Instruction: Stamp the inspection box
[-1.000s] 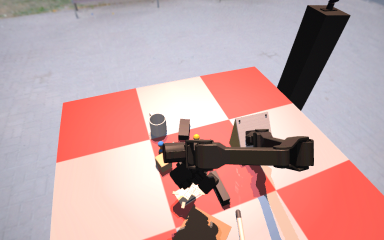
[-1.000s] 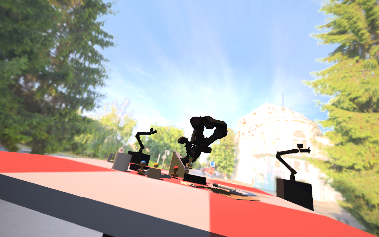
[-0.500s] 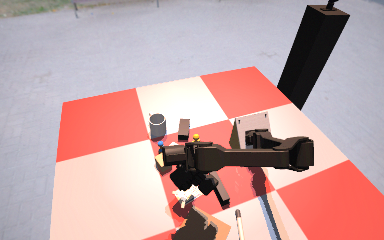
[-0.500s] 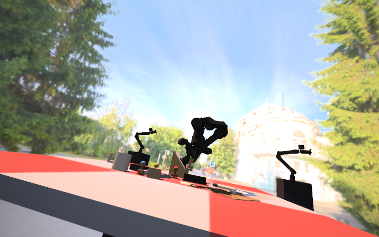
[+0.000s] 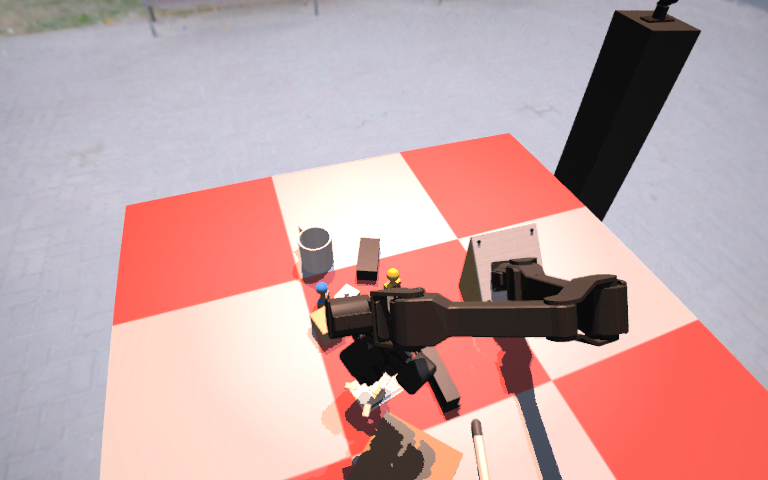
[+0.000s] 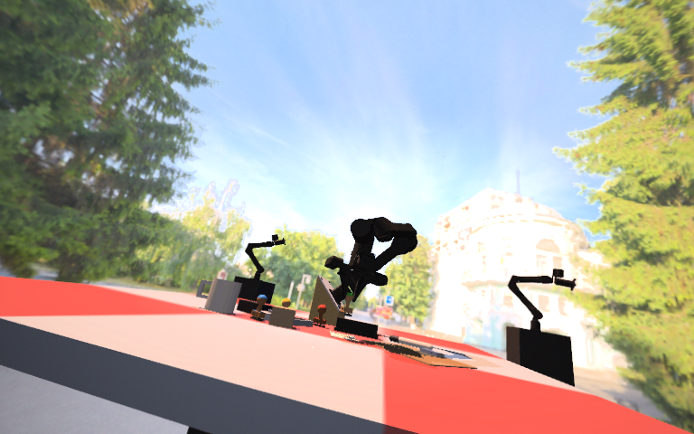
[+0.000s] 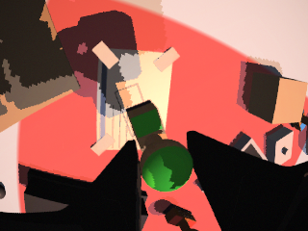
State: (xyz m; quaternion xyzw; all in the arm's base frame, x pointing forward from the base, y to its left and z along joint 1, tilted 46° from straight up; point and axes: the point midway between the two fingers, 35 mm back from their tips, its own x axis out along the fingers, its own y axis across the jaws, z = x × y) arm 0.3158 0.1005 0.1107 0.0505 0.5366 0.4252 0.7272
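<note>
My gripper [image 5: 390, 367] [image 6: 350, 297] [image 7: 162, 142] is shut on the green-topped stamp [image 6: 348, 306] [image 7: 167, 168], held by its neck below the round knob. The stamp is clear of the table in the exterior view. In the wrist view its base overlaps the lower part of the outlined box [image 7: 130, 88] on the card. The white card [image 5: 390, 384] [image 7: 161, 74] is taped at its corners and partly in the arm's shadow. The stamp's underside and any lettering are hidden. I cannot make out a print on the card. The arm hides the ink pad in the top view.
A blue-topped stamp [image 5: 321, 288] [image 6: 261, 299], yellow-topped stamp [image 5: 392, 275], red-topped stamp [image 6: 321, 315], wooden block [image 5: 320, 319] [image 7: 291, 101] and mug [image 5: 315, 254] [image 6: 222, 296] stand nearby. A dark bar [image 5: 444, 384] [image 6: 356, 328], orange sheet [image 5: 447, 452] [image 7: 34, 108] and slanted panel [image 5: 506, 249] flank the card.
</note>
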